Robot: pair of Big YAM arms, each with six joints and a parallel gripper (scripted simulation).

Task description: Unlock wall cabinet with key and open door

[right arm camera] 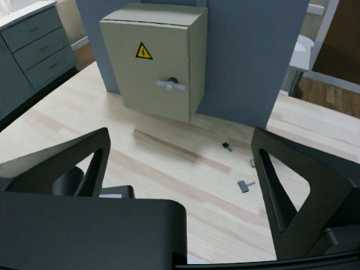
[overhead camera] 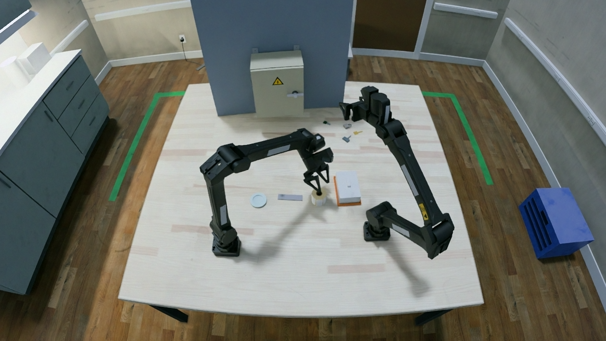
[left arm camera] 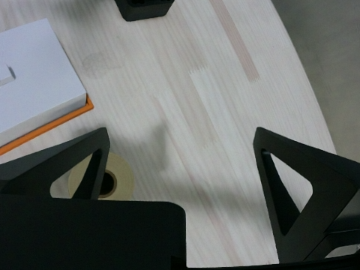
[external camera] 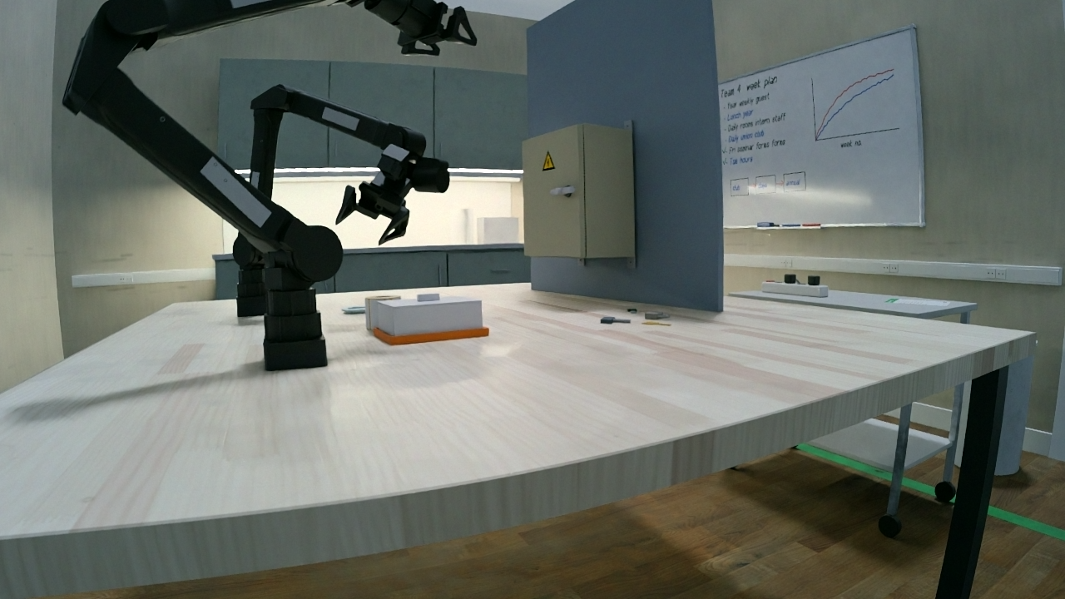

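- The wall cabinet (overhead camera: 277,101) (external camera: 551,223) (right arm camera: 150,71) hangs on the blue-grey panel (overhead camera: 324,63) (external camera: 670,149) (right arm camera: 244,56); its door is shut.
- In the lock sits a pale key piece (overhead camera: 295,94) (external camera: 562,191) (right arm camera: 170,85); whether it is turned, I cannot tell.
- The right gripper (overhead camera: 343,111) (external camera: 455,49) (right arm camera: 181,135) faces the door, fingers wide apart, nothing between.
- The left gripper (overhead camera: 323,187) (external camera: 359,232) (left arm camera: 181,135) is away from the cabinet, also spread and holding nothing.
- Probably all remains: grip, turn, swing the door.
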